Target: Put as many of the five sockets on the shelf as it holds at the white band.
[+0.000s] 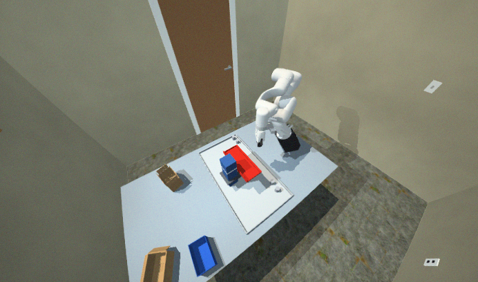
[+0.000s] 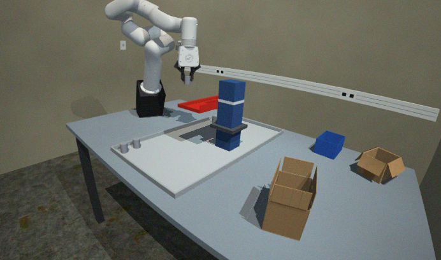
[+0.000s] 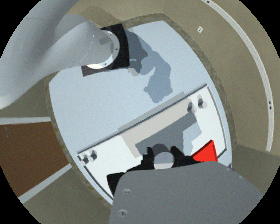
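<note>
My gripper [image 1: 259, 144] [image 2: 187, 78] [image 3: 160, 154] is shut on a grey socket [image 2: 187, 81] [image 3: 164, 161]. It hangs high, on the robot's side of the red shelf [image 1: 235, 154] [image 2: 193, 106] [image 3: 206, 153]. The shelf is beside the blue post [image 1: 228, 162] [image 2: 229, 116], near the height of the white band [image 2: 227, 102]. I see no socket on the shelf; the post and shelf walls hide part of it. Two sockets [image 1: 278, 189] [image 2: 123, 147] [image 2: 136, 143] stand at one end of the white tray [image 1: 242, 210] [image 2: 170, 167], and two more [image 1: 233, 137] [image 1: 237, 142] at the other.
A dark grey collar [image 2: 233, 129] surrounds the post below the shelf. An open cardboard box [image 1: 170, 179] [image 2: 285, 218] stands beyond the tray. A blue bin [image 1: 203, 254] [image 2: 328, 146] and a second cardboard box [image 1: 156, 267] [image 2: 372, 164] stand farther along the table.
</note>
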`<state>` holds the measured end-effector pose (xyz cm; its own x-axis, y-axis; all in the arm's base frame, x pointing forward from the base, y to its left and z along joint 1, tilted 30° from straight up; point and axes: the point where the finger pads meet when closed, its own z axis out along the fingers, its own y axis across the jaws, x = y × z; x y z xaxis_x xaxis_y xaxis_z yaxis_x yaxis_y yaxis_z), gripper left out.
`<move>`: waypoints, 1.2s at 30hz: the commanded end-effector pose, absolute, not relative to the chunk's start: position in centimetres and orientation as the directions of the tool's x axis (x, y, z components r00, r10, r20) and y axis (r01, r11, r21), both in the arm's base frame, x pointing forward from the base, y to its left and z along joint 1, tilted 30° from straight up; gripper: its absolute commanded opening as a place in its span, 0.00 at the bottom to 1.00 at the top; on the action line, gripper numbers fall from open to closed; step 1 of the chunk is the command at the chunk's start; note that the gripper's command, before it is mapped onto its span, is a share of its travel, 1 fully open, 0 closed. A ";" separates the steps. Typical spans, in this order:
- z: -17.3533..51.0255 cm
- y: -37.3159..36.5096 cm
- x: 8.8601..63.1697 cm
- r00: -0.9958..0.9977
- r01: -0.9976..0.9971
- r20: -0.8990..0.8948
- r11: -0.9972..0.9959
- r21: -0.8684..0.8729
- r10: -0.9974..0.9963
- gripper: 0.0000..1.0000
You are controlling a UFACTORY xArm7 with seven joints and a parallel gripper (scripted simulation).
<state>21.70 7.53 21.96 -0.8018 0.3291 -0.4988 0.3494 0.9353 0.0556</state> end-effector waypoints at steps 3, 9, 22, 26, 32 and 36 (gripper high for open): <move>25.5 9.2 25.7 -0.801 0.344 -0.507 0.938 0.044 0.318 0.00; 27.6 10.1 30.3 -0.802 0.345 -0.504 0.937 0.048 0.321 0.00; 28.3 10.3 33.6 -0.801 0.349 -0.501 0.935 0.058 0.329 0.00; 28.3 10.3 33.6 -0.801 0.349 -0.501 0.935 0.058 0.329 0.00; 28.1 10.2 33.7 -0.801 0.349 -0.501 0.935 0.057 0.329 0.00; 27.3 10.1 34.3 -0.800 0.349 -0.501 0.935 0.057 0.329 0.00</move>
<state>33.78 10.14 27.87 -0.8015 0.3294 -0.4991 0.3497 0.9352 0.0558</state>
